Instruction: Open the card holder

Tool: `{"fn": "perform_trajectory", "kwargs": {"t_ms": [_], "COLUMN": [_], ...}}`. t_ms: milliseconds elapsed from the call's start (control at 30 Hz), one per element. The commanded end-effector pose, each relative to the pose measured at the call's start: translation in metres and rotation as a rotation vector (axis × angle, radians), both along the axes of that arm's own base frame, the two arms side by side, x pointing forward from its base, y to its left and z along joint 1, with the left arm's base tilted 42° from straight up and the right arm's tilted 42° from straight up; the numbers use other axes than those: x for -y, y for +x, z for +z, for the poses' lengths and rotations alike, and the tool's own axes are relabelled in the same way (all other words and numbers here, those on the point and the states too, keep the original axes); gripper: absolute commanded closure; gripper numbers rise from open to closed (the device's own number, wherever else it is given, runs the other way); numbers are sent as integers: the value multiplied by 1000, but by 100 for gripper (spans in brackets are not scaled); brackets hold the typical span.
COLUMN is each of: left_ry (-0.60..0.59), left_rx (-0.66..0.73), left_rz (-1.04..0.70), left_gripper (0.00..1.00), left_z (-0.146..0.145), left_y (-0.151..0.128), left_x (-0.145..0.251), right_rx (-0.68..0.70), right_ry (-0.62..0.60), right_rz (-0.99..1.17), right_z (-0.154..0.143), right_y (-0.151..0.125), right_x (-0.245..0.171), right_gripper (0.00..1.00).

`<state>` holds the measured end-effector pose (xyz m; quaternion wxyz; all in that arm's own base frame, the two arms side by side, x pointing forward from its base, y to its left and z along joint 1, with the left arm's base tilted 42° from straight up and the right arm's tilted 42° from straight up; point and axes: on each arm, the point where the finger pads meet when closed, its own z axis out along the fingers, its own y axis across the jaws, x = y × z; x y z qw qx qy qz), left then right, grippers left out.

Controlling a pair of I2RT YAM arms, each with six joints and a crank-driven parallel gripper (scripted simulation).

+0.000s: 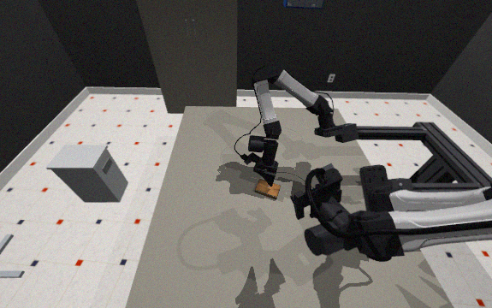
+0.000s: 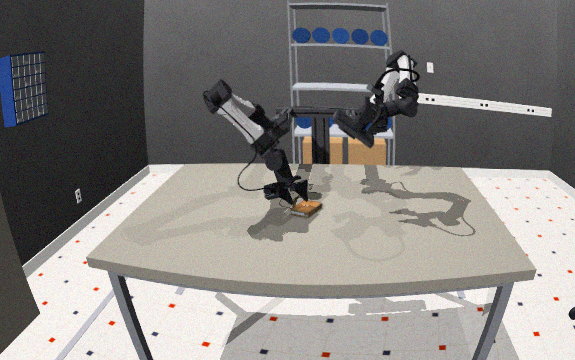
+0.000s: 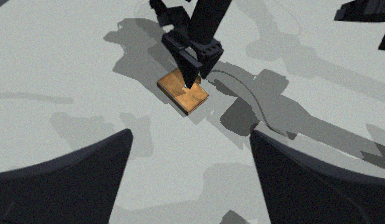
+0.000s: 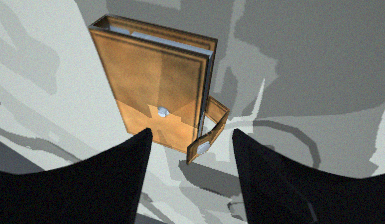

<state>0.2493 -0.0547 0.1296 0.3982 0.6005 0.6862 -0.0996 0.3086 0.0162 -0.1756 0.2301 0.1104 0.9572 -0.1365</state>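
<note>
The brown card holder [image 1: 267,190] [image 2: 309,207] [image 3: 175,85] [image 4: 143,70] lies on the table with its covers closed together. Its strap [image 4: 194,151] is unfastened and sticks out past the cover's edge, with a silver snap on its end. The matching silver stud [image 4: 163,112] shows on the upper cover. My right gripper [image 4: 192,131] [image 3: 195,83] is open over the strap side. The strap's free end appears between its spread fingertips in the right wrist view, not gripped. My left gripper [image 3: 191,132] is wide open and empty, high above the table and away from the holder.
The table [image 1: 164,257] [image 2: 192,255] carries arm shadows around the holder. The left arm [image 1: 434,220] reaches over the table's side in the top view. A grey cabinet [image 1: 104,181] stands on the floor beyond the table's edge.
</note>
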Motion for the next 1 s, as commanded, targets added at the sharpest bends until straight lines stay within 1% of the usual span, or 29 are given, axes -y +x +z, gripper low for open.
{"fn": "perform_trajectory", "kwargs": {"t_ms": [0,67,167,300,400,500,633,700,833,967], "left_ry": [-1,-1,-1,-1,-1,-1,-1,-1,-1,-1], "left_rx": [22,22,22,22,22,22,22,22,22,22], "left_rz": [-3,-3,-3,-3,-3,-3,-3,-3,-3,-3], "left_gripper": [0,0,0,0,0,0,0,0,0,0], "left_z": [6,6,6,6,6,6,6,6,6,6], "left_y": [3,3,3,3,3,3,3,3,3,3], "left_x": [1,1,1,1,1,1,1,1,1,1], "right_rx": [14,7,6,1,15,5,-25,-25,-49,-58], "right_ry": [51,71,65,35,35,17,-25,-25,-73,-117], "right_rz": [38,51,52,60,115,251,484,484,708,883], "right_z": [21,28,30,36,44,49,52,52,55,57], "right_y": [5,3,3,3,8,9,7,7,1,-3], "right_x": [-22,-30,-30,-15,-11,-9,-7,-7,-5,-3], "right_gripper": [31,31,31,31,31,31,31,31,31,31]}}
